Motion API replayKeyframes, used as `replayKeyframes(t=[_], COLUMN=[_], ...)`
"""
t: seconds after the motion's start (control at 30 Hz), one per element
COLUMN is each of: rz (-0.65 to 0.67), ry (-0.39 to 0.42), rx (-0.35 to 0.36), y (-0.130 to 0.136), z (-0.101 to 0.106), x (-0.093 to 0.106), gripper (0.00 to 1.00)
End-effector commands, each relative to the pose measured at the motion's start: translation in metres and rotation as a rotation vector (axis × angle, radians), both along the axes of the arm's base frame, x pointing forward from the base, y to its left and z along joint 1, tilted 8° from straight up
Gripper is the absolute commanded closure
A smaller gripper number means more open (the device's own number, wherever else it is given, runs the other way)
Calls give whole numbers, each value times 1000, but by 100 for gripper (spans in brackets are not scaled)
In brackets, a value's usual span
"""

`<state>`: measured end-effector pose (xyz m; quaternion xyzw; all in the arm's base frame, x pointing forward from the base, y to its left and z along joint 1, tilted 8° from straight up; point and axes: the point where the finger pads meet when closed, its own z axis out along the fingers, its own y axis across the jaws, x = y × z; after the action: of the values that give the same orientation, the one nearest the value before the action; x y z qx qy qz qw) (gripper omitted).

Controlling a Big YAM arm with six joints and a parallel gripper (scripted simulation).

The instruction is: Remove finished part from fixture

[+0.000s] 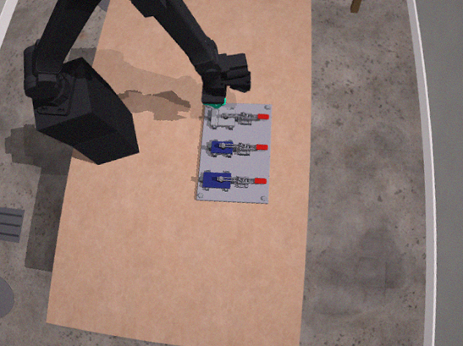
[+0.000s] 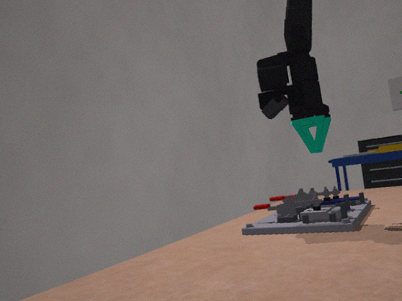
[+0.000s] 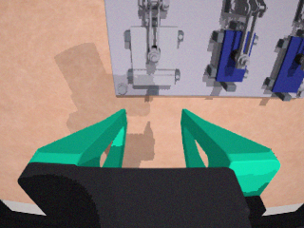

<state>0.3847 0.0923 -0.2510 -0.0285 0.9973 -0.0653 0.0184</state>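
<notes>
The finished part [image 1: 226, 122] [image 2: 314, 215] [image 3: 166, 49] is light grey with a slot across it. It sits at one end of the fixture plate [image 1: 246, 132] [image 2: 263, 228] [image 3: 196, 86], between small posts, with the spindle of a toggle clamp [image 1: 244, 117] [image 3: 153, 55] over it. One blue blank [image 1: 215, 148] [image 3: 227, 68] sits in the middle station and another blue blank [image 1: 210, 179] [image 3: 287, 76] in the far one, each under its own clamp. My gripper [image 2: 316, 152] [image 3: 153, 115] is partly open and empty, high above the table, just off the plate's edge by the finished part.
The red clamp handles [image 1: 262, 116] [image 1: 261, 147] [image 1: 260, 180] lie low, pointing away from the part side. Grey corner bolts [image 1: 267, 107] [image 1: 263, 198] stand on the plate. The tan table [image 1: 168, 262] [image 2: 174, 285] surrounds the fixture, and the arm's base stands at its left edge in the top view.
</notes>
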Motion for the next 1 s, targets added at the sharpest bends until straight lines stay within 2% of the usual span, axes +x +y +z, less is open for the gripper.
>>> replayKeyframes(t=[0.0, 0.1, 0.13, 0.47, 0.6, 0.67, 0.97], rz=[-3, -3, -3, -3, -3, -3, -3], ry=[-20, -20, -46, 3, 1, 1, -5], rx=[8, 8, 16, 1, 2, 2, 4], y=[-3, -4, 3, -5, -4, -4, 0], z=[-13, -15, -6, -17, -16, -16, -13], x=[12, 12, 22, 15, 33, 33, 96], gripper=[55, 55, 55, 55, 55, 55, 55])
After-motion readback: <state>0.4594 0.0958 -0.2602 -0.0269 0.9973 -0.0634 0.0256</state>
